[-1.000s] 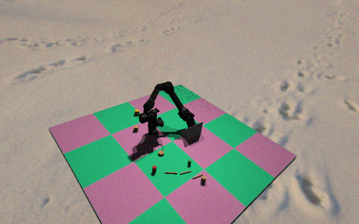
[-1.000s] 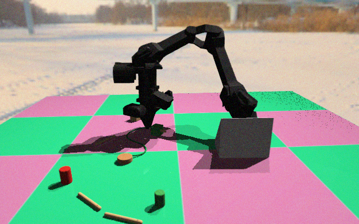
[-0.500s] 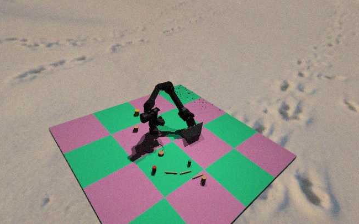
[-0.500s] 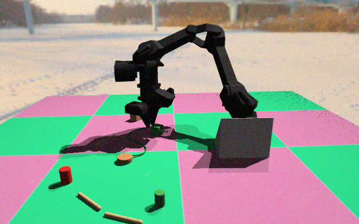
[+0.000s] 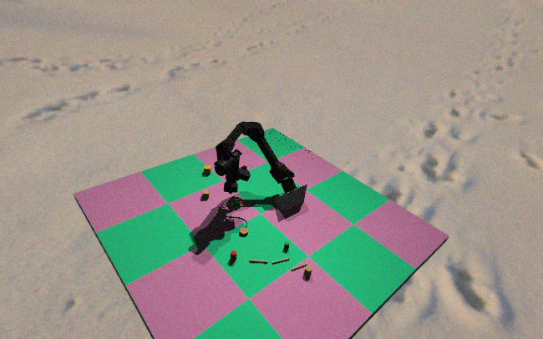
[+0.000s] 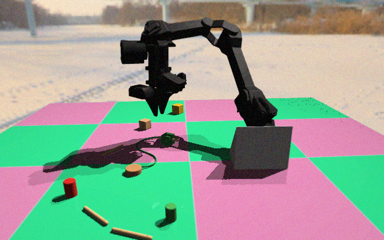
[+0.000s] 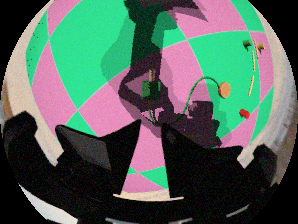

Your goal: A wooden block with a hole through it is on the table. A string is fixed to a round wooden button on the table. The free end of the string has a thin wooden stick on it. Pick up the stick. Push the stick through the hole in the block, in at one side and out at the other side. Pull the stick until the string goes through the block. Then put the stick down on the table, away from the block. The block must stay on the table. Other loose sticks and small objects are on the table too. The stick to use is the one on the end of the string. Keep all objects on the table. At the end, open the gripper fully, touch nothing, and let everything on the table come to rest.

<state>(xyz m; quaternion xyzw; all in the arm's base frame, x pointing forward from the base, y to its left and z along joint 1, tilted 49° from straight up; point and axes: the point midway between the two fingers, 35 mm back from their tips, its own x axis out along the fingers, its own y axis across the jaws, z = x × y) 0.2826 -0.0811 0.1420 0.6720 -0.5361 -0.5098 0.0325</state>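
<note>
showing only in the wrist view, the partly open, empty claw (image 5: 230, 191) (image 6: 159, 114) (image 7: 150, 124) straddles bare air.

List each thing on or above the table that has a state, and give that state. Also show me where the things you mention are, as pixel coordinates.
End effector (image 5: 230, 191) (image 6: 159, 114) (image 7: 150, 124): partly open, raised, holding nothing.
Green block (image 5: 234, 203) (image 6: 167, 139) (image 7: 150, 90): resting on table.
Tethered stick (image 6: 175, 139) (image 7: 150, 75): poking out from the block.
String (image 6: 155, 159) (image 7: 187, 102): slack, curved.
Button (image 5: 243, 231) (image 6: 133, 169) (image 7: 224, 90): lying flat.
Red cylinder (image 5: 233, 255) (image 6: 70, 187) (image 7: 244, 113): upright.
Green cylinder (image 5: 286, 247) (image 6: 171, 213) (image 7: 246, 44): upright.
Tan cylinder (image 5: 307, 272) (image 7: 260, 46): upright.
Three loose sticks (image 5: 257, 261) (image 6: 95, 216) (image 7: 251, 85): lying down.
Yellow cube (image 5: 206, 169) (image 6: 177, 109): resting on table.
Tan cube (image 5: 205, 194) (image 6: 145, 123): resting on table.
</note>
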